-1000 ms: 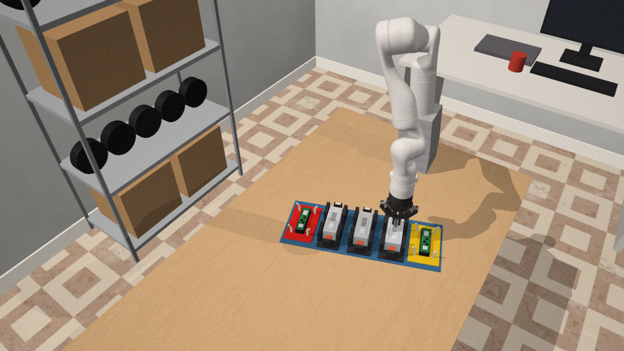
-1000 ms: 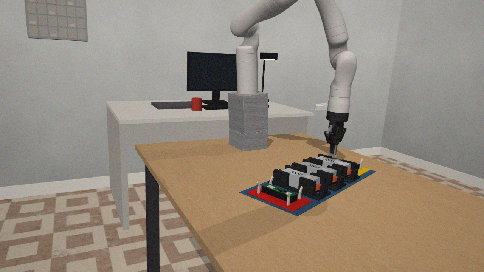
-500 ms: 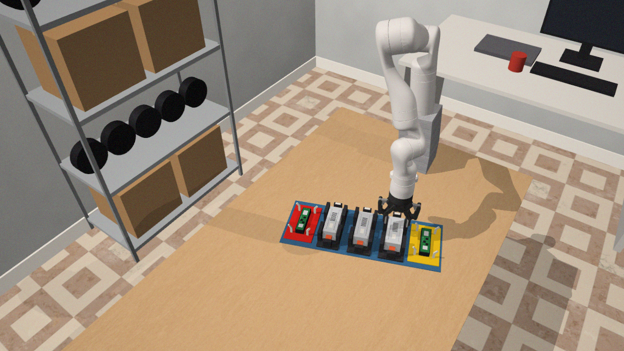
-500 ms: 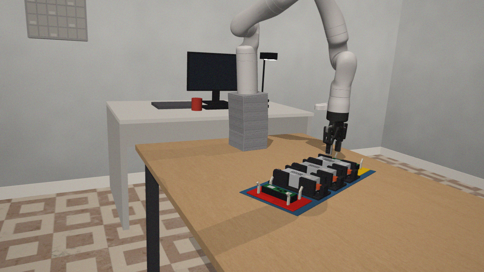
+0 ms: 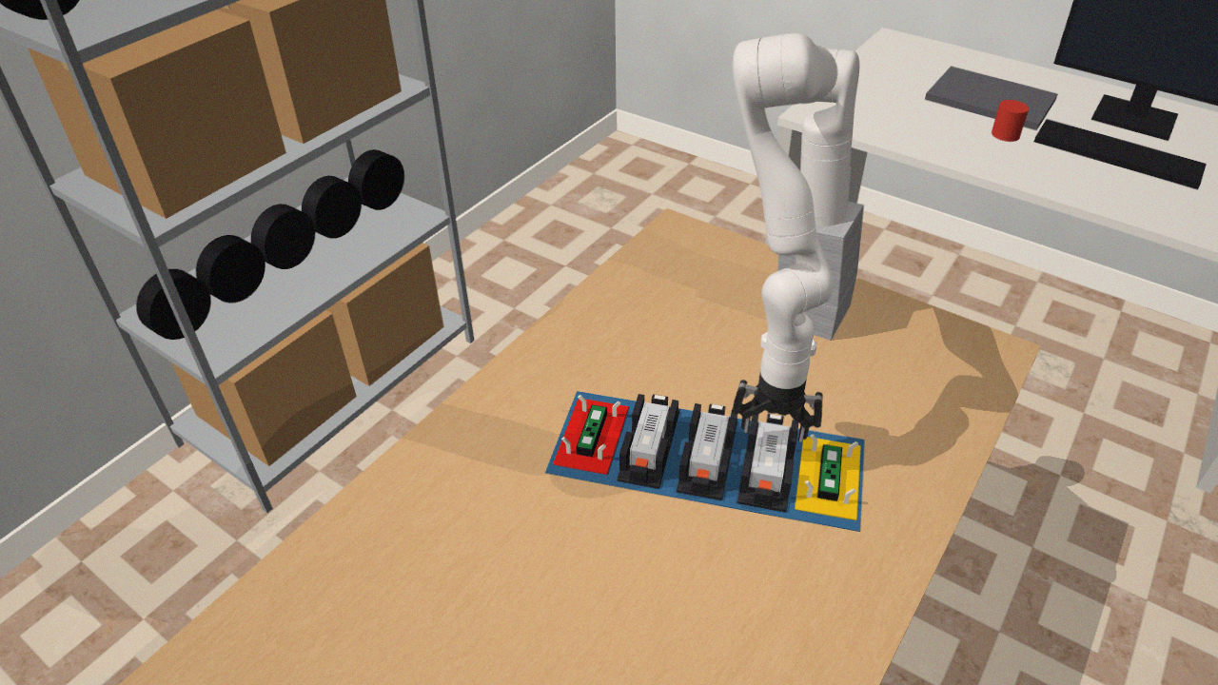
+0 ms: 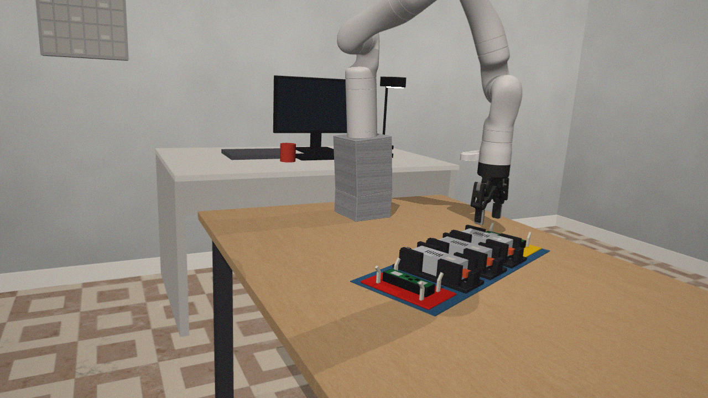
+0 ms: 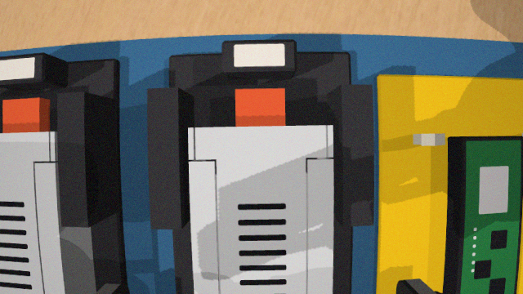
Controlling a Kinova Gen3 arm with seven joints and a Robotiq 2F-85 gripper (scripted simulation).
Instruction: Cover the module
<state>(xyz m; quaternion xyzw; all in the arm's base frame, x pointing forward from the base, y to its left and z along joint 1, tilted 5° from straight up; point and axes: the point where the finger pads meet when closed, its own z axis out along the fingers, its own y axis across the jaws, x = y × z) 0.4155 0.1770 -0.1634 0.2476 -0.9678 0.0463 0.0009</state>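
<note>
Jaws wide open, holding nothing; cover (image 5: 769, 456) (image 6: 496, 240) (image 7: 261, 180) beside yellow plate (image 5: 812, 502) (image 6: 533, 250) (image 7: 398, 245), lower right of top view, looks light, dentable: pinch long sides mid-length, softly.

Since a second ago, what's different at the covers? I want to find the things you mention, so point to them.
The end effector (image 5: 773, 432) (image 6: 488, 218) has opened wide, its fingers spreading apart over the cover (image 5: 771, 456) (image 6: 487, 236) (image 7: 263, 184) nearest the yellow plate (image 5: 809, 502) (image 6: 534, 249) (image 7: 398, 245). Nothing was taken hold of or let go. The arm and all three covers look unmoved, each cover in its holder.
</note>
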